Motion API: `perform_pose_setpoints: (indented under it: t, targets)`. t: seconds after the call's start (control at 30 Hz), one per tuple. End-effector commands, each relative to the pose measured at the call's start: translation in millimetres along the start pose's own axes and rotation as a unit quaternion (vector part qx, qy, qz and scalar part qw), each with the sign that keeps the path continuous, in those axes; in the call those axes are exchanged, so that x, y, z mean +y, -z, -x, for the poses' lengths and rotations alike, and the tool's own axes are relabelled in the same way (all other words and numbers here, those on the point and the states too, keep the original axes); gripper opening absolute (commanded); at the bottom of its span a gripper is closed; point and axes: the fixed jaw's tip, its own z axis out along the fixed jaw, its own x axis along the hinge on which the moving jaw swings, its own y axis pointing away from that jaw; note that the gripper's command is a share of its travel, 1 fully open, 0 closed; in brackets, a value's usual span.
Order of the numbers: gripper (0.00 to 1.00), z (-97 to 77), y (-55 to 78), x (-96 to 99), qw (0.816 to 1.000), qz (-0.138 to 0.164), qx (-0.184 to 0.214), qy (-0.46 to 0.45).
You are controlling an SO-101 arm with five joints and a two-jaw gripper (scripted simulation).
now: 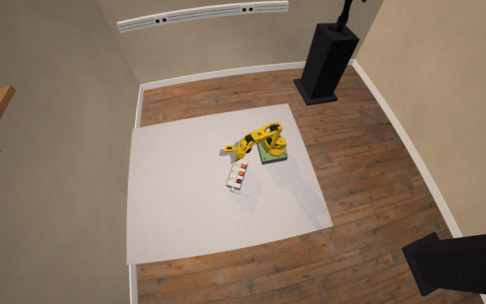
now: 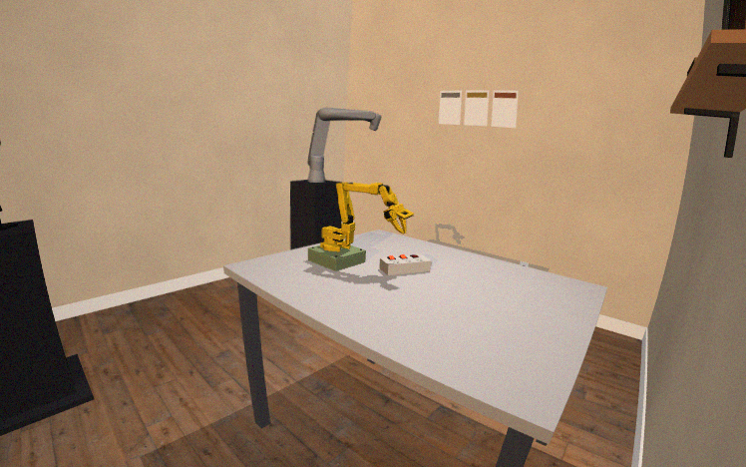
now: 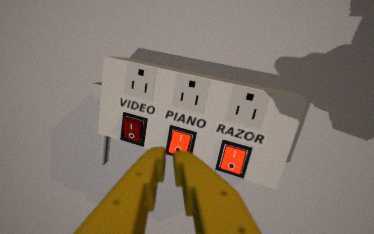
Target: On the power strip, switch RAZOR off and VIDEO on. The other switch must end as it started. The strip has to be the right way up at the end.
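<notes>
The white power strip (image 1: 236, 175) (image 2: 405, 265) (image 3: 200, 107) lies the right way up on the grey table. In the wrist view its three rocker switches show: VIDEO switch (image 3: 133, 129) is dark red, PIANO switch (image 3: 180, 142) and RAZOR switch (image 3: 233, 158) glow bright red. My yellow gripper (image 3: 169, 156) (image 1: 238, 156) (image 2: 400, 226) is shut and empty. It hangs above the strip, its fingertips over the near edge just below the PIANO switch.
The arm's green base (image 1: 273, 156) (image 2: 336, 256) stands beside the strip on the table (image 1: 186, 215) (image 2: 467, 324). A thin cord stub (image 1: 239, 192) sticks out of the strip's far end. Black pedestals (image 1: 325, 60) stand on the floor, well away from the table.
</notes>
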Motion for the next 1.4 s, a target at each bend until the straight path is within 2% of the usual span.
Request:
perform_pose_setpoints:
  t: [0.0,0.63,1.37]
  targets:
    - [0.00,-2.1,0.6,0.4,1.000,0.003,-0.001,-0.002]
    - [0.00,-3.0,-1.0,0.6,1.000,0.003,0.000,-0.002]
    - [0.00,-19.6,-24.6,1.7,1.000,0.006,0.013,0.002]
